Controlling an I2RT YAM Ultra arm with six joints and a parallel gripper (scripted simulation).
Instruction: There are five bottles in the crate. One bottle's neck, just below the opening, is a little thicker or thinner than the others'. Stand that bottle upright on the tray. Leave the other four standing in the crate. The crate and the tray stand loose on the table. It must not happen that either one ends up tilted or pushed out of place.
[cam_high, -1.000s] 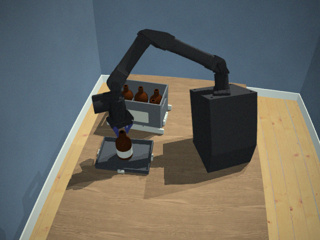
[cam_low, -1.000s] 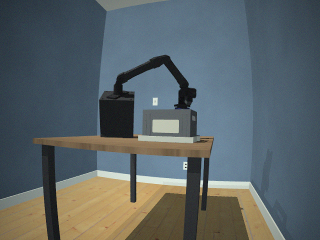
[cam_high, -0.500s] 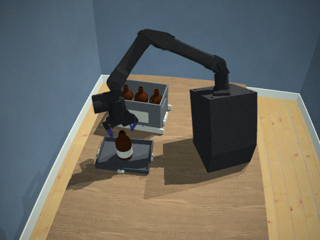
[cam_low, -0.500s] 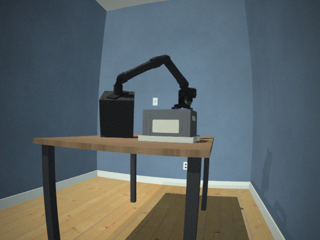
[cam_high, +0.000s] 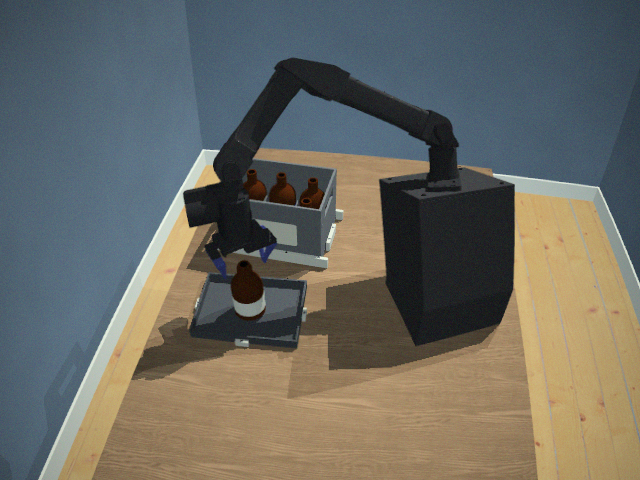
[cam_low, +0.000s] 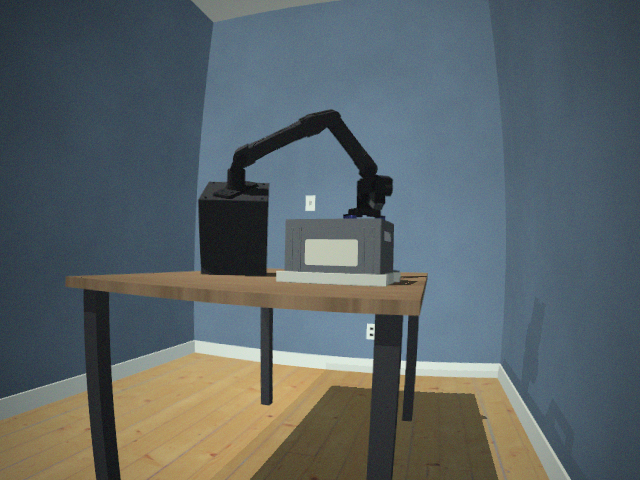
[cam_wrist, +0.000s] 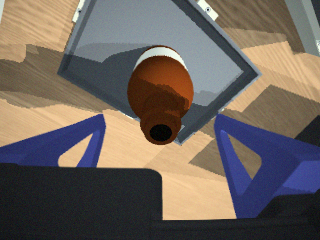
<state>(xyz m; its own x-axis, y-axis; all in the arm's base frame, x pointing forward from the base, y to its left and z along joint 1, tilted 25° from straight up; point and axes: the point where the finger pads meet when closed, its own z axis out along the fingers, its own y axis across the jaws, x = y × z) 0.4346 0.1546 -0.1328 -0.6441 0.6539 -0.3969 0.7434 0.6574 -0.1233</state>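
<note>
A brown bottle (cam_high: 247, 295) (cam_wrist: 161, 95) with a white label stands upright on the dark grey tray (cam_high: 281, 320) (cam_wrist: 210, 55). My gripper (cam_high: 244, 264) (cam_wrist: 159, 119) is open, its blue fingers spread wide on either side of the bottle's neck without touching it. The grey crate (cam_high: 305, 227) (cam_low: 336, 242) stands behind the tray. Several brown bottles stand in the crate; three necks (cam_high: 251, 181) (cam_high: 281, 184) (cam_high: 312, 188) show along the back and one opening (cam_high: 306, 202) nearer the front. In the exterior view the crate hides the tray and the bottle.
The arm's black base box (cam_high: 447, 253) (cam_low: 233, 229) stands right of the crate and tray. The crate rests on a pale plate (cam_high: 320, 260) (cam_low: 336, 277). The table's left edge (cam_high: 129, 299) runs close beside the tray.
</note>
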